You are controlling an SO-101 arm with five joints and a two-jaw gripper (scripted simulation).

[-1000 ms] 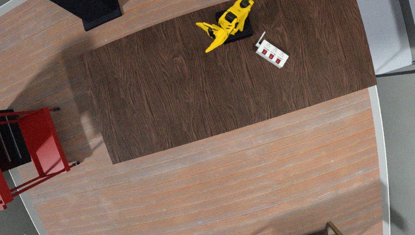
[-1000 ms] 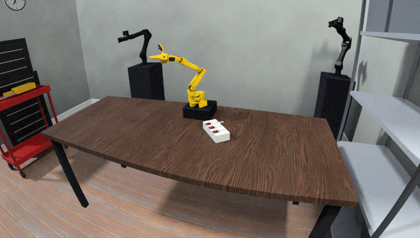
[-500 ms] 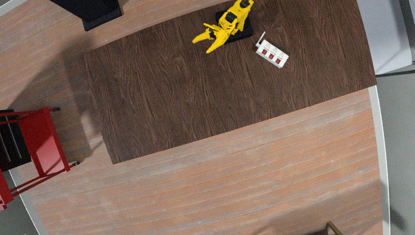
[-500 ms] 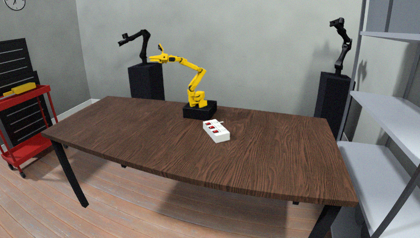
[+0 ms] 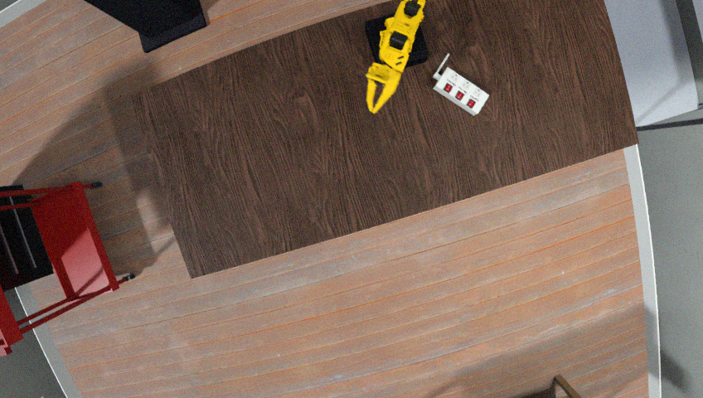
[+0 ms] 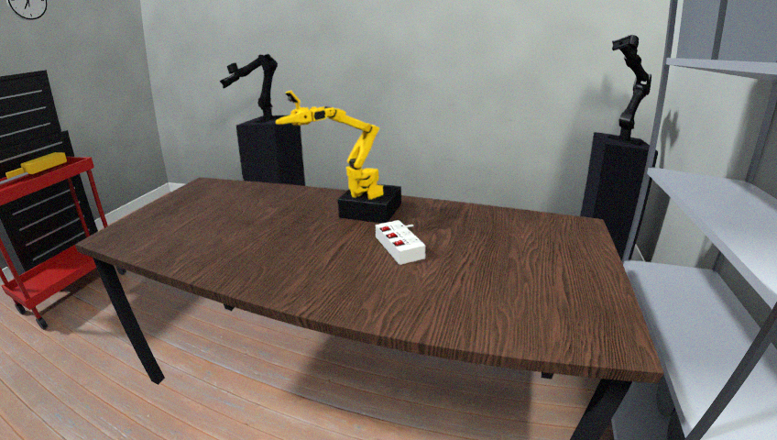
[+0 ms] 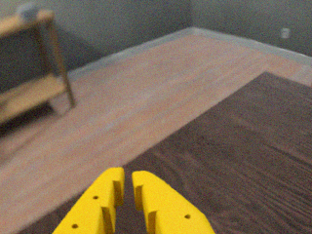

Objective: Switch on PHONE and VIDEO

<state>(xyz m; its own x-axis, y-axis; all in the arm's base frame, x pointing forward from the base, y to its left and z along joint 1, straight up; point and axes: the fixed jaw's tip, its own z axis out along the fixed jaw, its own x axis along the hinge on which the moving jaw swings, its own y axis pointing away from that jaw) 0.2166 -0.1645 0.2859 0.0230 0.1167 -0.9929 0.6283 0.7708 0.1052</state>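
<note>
A white power strip with three red switches lies face up on the dark wooden table, close to the arm's black base; it also shows in the side view. Its labels are too small to read. My yellow gripper is shut on nothing and is held high above the table, well to the side of the strip. In the side view the gripper reaches out level, away from the strip. The wrist view shows the two closed fingers over the table's edge and the floor; the strip is out of that view.
The arm's black base stands at the table's back edge. Two black arms on pedestals stand behind. A red cart is at the left, grey shelves at the right.
</note>
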